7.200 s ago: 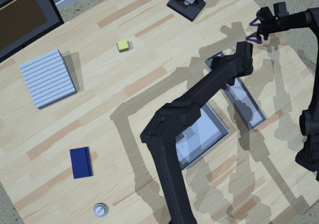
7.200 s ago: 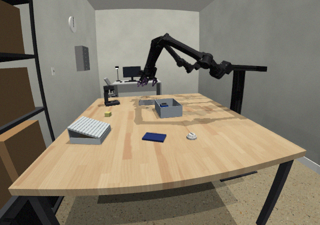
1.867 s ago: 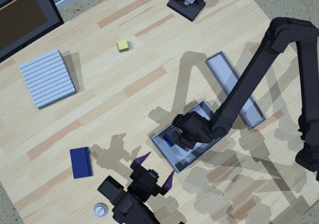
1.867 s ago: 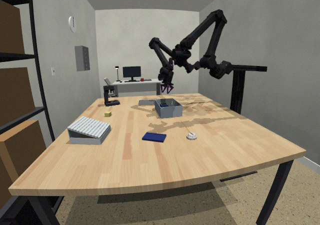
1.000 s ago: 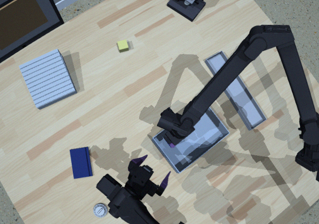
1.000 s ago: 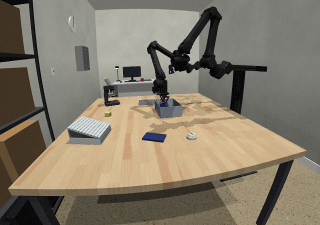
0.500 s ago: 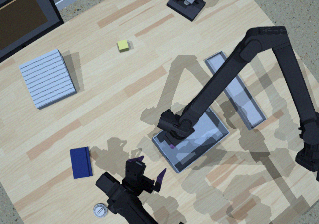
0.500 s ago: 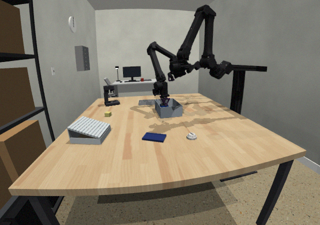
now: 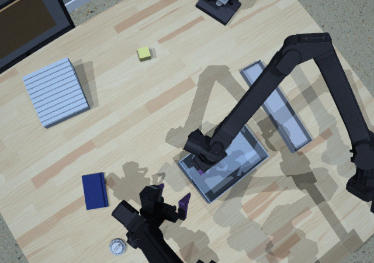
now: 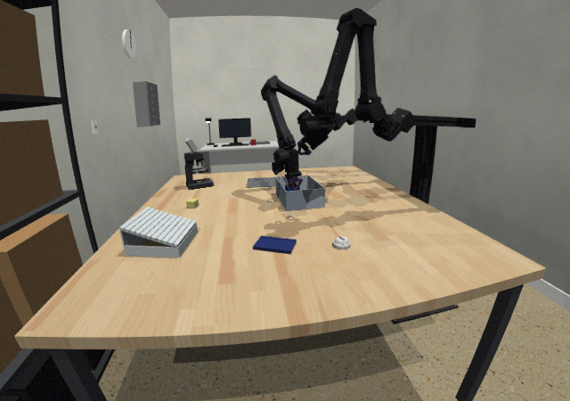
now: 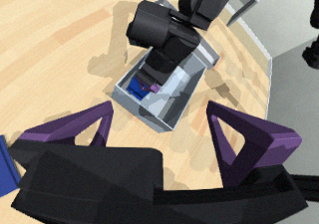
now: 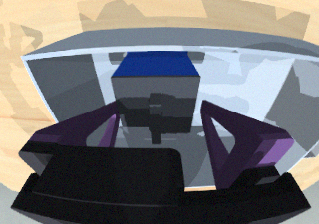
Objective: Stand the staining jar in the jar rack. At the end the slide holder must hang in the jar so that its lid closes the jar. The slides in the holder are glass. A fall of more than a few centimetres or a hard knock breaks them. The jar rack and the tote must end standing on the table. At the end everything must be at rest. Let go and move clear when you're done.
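The open grey-blue tote (image 9: 236,176) (image 10: 304,201) (image 11: 134,112) (image 12: 224,38) stands on the table. In it, a grey box-shaped body (image 12: 174,89) has a blue end (image 12: 156,65) (image 11: 136,89) and a small dark part on its upper face. I cannot tell jar and slide holder apart. My right gripper (image 9: 200,170) (image 10: 295,184) (image 12: 160,105) is open inside the tote, one finger on either side of the body, apart from it. A long shallow tray (image 9: 302,145) (image 10: 258,183), apparently the jar rack, lies beyond the tote. My left gripper (image 9: 175,190) (image 11: 159,106) is open above the table beside the tote.
A blue book (image 9: 94,190) (image 10: 274,244) and a white dial (image 9: 117,246) (image 10: 341,242) lie near the left arm. A slatted box (image 9: 55,92) (image 10: 158,226), a yellow block (image 9: 144,53) (image 10: 192,203) and a microscope (image 9: 218,6) (image 10: 195,171) stand farther off. The right arm spans above the rack.
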### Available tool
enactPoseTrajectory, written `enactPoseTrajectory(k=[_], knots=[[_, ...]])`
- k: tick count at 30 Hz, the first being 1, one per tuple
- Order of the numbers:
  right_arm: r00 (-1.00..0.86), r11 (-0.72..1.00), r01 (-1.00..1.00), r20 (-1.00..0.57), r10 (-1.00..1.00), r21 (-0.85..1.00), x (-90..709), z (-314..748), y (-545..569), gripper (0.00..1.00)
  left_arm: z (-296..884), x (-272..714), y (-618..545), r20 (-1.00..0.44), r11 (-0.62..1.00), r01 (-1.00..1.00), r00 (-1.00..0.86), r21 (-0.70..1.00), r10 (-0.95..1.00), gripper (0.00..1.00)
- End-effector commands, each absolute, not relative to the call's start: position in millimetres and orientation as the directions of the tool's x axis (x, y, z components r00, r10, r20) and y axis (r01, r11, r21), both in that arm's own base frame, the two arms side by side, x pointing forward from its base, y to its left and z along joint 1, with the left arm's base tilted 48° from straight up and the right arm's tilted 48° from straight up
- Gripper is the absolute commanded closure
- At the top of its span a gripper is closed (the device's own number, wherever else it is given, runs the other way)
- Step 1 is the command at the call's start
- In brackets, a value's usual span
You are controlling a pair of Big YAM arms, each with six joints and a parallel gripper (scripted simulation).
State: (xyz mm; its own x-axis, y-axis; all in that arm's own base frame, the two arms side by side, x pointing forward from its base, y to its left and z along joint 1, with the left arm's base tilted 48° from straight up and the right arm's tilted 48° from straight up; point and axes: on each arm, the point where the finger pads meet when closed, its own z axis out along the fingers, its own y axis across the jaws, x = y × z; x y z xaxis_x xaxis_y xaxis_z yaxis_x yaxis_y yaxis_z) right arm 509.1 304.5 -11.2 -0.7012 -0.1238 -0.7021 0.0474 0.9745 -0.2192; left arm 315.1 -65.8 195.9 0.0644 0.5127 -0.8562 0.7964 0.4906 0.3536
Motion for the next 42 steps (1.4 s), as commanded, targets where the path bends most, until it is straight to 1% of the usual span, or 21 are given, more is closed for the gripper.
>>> enactPoseTrajectory(k=[1, 3, 6, 7, 15, 18, 20, 22, 23, 24, 30, 37, 42], knots=[[-0.689, 0.975, 0.048, -0.714, -0.125, -0.217, 527, -15, 303, 0.19, 192, 331, -63, -0.897, 0.570, 0.776, -0.012, 0.271, 0.442, 0.00], [-0.689, 0.975, 0.048, -0.714, -0.125, -0.217, 529, -17, 303, 0.22, 191, 334, -62, -0.904, 0.584, 0.772, -0.029, 0.251, 0.427, 0.00], [-0.689, 0.975, 0.043, -0.714, -0.128, -0.217, 528, -17, 305, 0.23, 190, 336, -61, -0.907, 0.590, 0.770, -0.037, 0.241, 0.419, 0.00], [-0.691, 0.975, 0.047, -0.712, -0.127, -0.219, 529, -18, 303, 0.29, 193, 340, -60, -0.910, 0.596, 0.767, -0.039, 0.238, 0.412, 0.00], [-0.681, 0.976, 0.040, -0.721, -0.129, -0.212, 525, -9, 307, 0.51, 187, 351, -57, -0.932, 0.640, 0.751, -0.097, 0.163, 0.350, 0.00], [-0.676, 0.979, 0.030, -0.725, -0.129, -0.202, 510, 3, 319, 0.85, 186, 355, -56, -0.938, 0.653, 0.745, -0.115, 0.137, 0.328, 0.00], [-0.679, 0.979, 0.031, -0.723, -0.127, -0.201, 499, 10, 320, 0.63, 185, 357, -55, -0.941, 0.661, 0.740, -0.127, 0.121, 0.314, 0.00], [-0.679, 0.979, 0.031, -0.723, -0.127, -0.201, 499, 10, 320, 0.63, 185, 357, -55, -0.941, 0.661, 0.740, -0.127, 0.121, 0.314, 0.00], [-0.679, 0.979, 0.031, -0.724, -0.127, -0.201, 493, 16, 322, 0.51, 185, 357, -56, -0.944, 0.663, 0.740, -0.134, 0.108, 0.303, 0.00], [-0.678, 0.979, 0.032, -0.724, -0.127, -0.201, 486, 22, 323, 0.44, 184, 357, -57, -0.947, 0.664, 0.742, -0.144, 0.089, 0.288, 0.00], [-0.678, 0.979, 0.032, -0.724, -0.125, -0.199, 455, 51, 330, 0.44, 200, 349, -65, -0.966, 0.644, 0.765, -0.151, 0.021, 0.211, 0.00], [-0.679, 0.979, 0.032, -0.723, -0.125, -0.199, 410, 89, 338, 0.44, 203, 348, -66, -0.968, 0.642, 0.767, -0.145, 0.022, 0.206, 0.00], [-0.675, 0.981, 0.032, -0.728, -0.121, -0.193, 400, 106, 342, 0.44, 203, 349, -68, -0.968, 0.637, 0.770, -0.144, 0.021, 0.205, 0.00]])
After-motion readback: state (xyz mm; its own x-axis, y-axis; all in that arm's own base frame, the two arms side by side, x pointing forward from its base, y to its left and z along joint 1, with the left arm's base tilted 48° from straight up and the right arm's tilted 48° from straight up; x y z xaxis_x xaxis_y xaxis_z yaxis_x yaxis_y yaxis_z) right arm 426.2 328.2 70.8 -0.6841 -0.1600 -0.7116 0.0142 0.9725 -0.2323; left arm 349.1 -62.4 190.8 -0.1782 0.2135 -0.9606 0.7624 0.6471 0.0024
